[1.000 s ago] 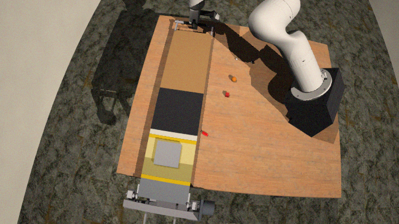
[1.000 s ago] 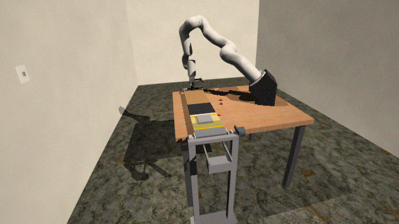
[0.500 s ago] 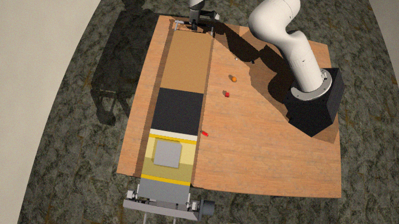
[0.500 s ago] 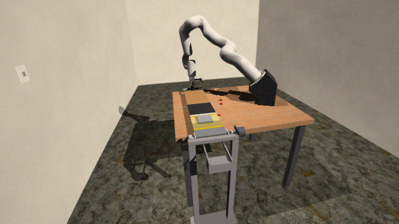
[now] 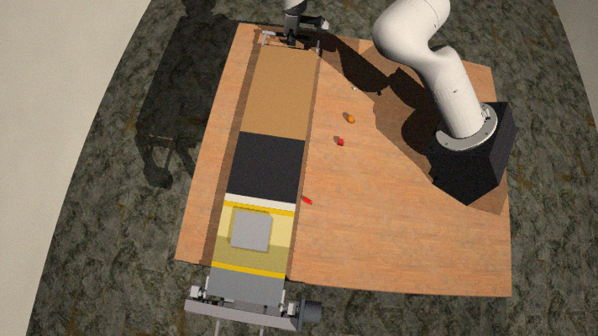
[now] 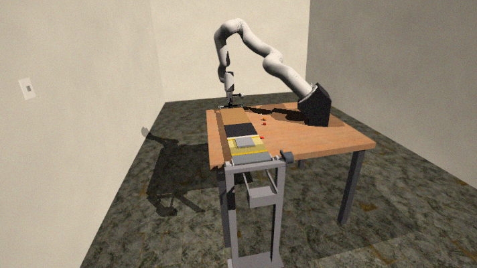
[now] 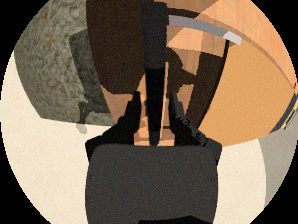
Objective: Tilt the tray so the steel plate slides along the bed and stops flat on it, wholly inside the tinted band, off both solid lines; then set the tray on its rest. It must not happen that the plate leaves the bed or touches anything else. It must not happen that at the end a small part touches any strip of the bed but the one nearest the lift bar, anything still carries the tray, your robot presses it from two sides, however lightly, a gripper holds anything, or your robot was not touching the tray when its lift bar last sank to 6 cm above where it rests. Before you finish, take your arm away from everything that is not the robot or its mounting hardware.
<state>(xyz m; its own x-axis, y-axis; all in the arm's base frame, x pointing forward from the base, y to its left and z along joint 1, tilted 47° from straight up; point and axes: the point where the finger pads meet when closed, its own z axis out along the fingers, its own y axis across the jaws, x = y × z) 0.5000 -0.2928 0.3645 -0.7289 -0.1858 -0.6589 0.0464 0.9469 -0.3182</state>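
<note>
The long tray [image 5: 268, 155] lies flat along the left side of the wooden table, also seen in the exterior view [image 6: 242, 134]. The grey steel plate [image 5: 250, 230] lies flat inside the pale yellow band [image 5: 254, 238], between the two solid yellow lines and touching neither. It also shows in the exterior view [image 6: 245, 141]. My gripper [image 5: 291, 39] is at the tray's far end. In the wrist view my gripper [image 7: 155, 99] is open, its fingers standing on either side of the dark handle bar [image 7: 153, 90] with small gaps.
A black patch [image 5: 265, 166] and a tan stretch [image 5: 280, 91] cover the bed beyond the band. An orange ball [image 5: 350, 118], a red cube [image 5: 340, 141] and a red cylinder [image 5: 306, 200] lie right of the tray. The grey pivot stand [image 6: 253, 201] holds the near end.
</note>
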